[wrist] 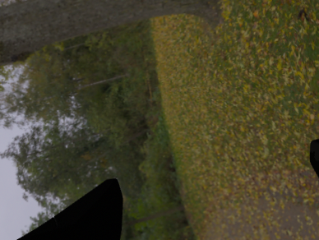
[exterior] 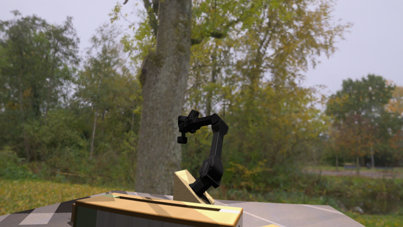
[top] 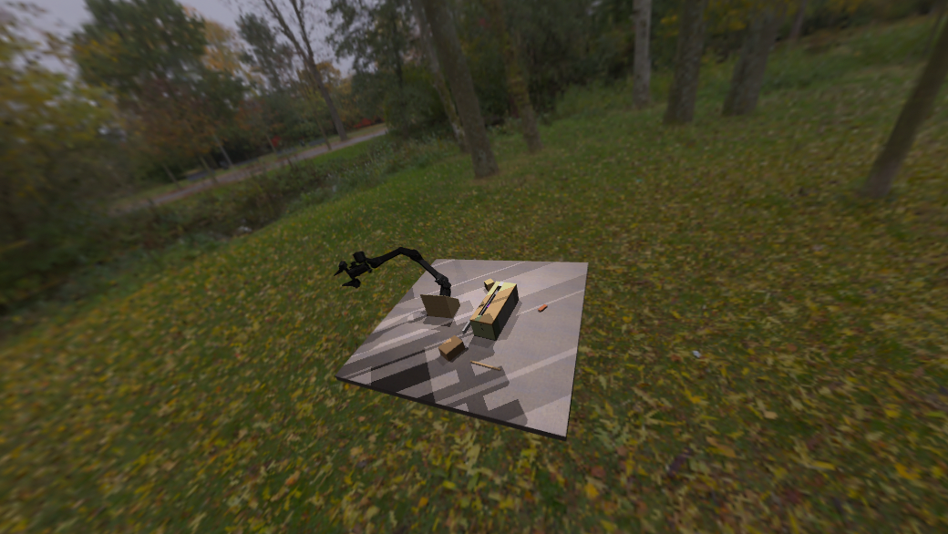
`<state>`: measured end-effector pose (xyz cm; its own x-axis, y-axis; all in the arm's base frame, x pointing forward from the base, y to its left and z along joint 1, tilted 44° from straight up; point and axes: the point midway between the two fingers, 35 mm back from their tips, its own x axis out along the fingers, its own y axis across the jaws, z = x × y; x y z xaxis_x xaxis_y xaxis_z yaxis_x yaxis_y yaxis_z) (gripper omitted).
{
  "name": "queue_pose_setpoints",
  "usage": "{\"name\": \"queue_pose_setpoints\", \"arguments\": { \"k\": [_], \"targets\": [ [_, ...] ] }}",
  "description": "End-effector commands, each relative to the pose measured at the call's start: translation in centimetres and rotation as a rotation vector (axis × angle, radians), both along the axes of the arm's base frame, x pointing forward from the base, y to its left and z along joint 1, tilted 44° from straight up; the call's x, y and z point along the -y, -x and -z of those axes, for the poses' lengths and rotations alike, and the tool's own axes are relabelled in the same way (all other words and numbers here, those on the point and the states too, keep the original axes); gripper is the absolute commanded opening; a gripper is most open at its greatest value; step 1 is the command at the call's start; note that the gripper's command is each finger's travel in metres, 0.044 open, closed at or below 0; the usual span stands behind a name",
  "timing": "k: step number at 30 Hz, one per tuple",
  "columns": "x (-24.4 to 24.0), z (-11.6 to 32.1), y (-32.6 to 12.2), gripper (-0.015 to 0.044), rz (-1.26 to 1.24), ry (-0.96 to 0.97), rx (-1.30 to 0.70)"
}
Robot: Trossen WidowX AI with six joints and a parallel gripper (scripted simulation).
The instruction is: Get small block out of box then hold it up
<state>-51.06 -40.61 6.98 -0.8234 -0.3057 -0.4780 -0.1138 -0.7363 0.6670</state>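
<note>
The box stands on the table with a long narrow slot in its top. Its clear front is not plainly seen in either the top or the exterior view. A tiny purple spot shows in the slot in the top view, too small to identify, and I cannot make out the block on the shelf. My gripper is open and empty, with its fingers wide apart. It hangs high up, well away from the box, beyond the table's left edge in the top view. The wrist view shows only the fingertips, grass and trees.
The table also bears a wooden wedge-like board by the arm's base, a brown block and a thin stick near the box's near end, a small orange piece on its right, and a tan piece behind it.
</note>
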Motion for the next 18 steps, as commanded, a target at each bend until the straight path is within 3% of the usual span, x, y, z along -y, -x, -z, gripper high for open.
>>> {"name": "queue_pose_setpoints", "arguments": {
  "k": [1,9,18],
  "targets": [
    [0.2,0.0,-0.2,0.0400,-0.008,-0.007,0.000],
    [7.4,0.9,-10.5,0.0400,-0.379,-0.277,-0.005],
    [13.3,1.9,-25.9,0.0400,-0.905,-0.585,-0.083]
  ]
}}
